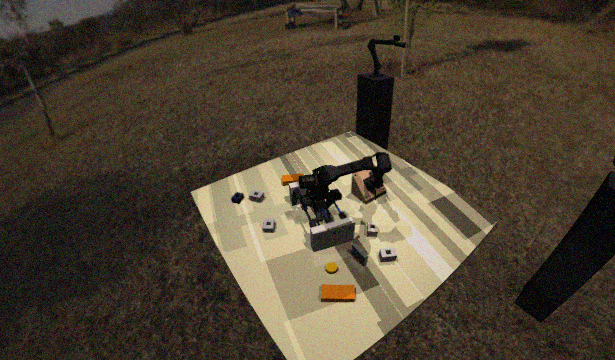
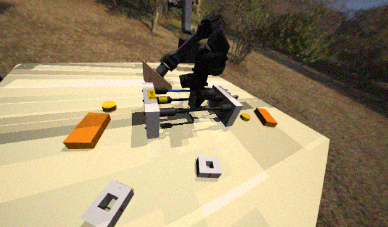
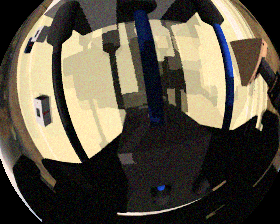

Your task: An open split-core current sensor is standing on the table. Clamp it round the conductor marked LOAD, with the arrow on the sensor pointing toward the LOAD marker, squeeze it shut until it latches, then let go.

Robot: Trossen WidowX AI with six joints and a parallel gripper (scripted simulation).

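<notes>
Three conductors (image 2: 181, 100) strung side by side between two end plates, near plate (image 2: 151, 110) and far plate (image 2: 228, 105). Gripper (image 2: 195, 101) over middle conductor. Wedge (image 2: 154, 77) behind near plate. Brick (image 2: 87, 130) and disc (image 2: 108, 106) left of rig. Two square-holed blocks (image 2: 209, 166) in front.
</notes>
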